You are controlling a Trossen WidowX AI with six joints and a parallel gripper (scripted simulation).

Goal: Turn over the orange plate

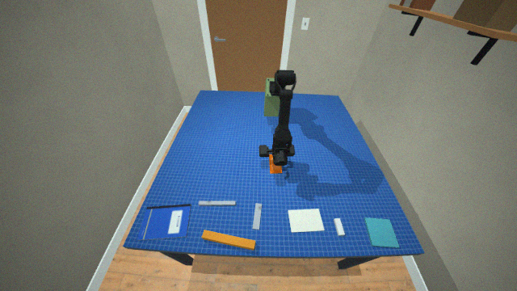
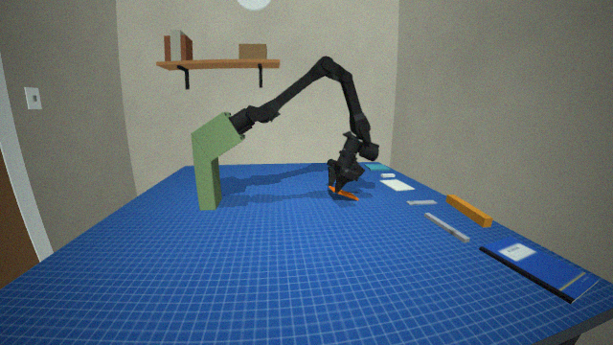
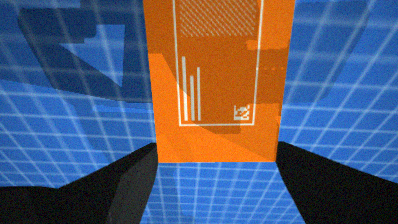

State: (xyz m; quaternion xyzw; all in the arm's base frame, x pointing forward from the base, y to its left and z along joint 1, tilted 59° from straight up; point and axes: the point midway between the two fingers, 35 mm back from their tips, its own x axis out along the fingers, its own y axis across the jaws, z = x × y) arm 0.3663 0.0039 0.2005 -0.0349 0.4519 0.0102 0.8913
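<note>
The wide orange plate (image 1: 276,169) (image 2: 350,195) (image 3: 218,142) is held by its two long side edges near one end. In the exterior view it is tilted, with the gripped end raised and the far end lower, close to the blue mat (image 1: 218,133) (image 2: 268,249) (image 3: 345,125). Whether the low end touches the mat cannot be told. The face towards the wrist camera has a white outline, three white bars, a small emblem and a hatched patch. My gripper (image 1: 276,156) (image 2: 334,189) (image 3: 216,149) is shut on the plate, with one fingertip against each side edge.
Towards the front edge lie a blue notebook (image 1: 161,224) (image 2: 541,264), two grey bars, an orange-yellow bar (image 1: 229,239) (image 2: 468,211), a white sheet (image 1: 305,221) (image 2: 397,185), a small white block (image 1: 339,227) and a teal pad (image 1: 381,232). The green arm stand (image 2: 207,177) is at the back.
</note>
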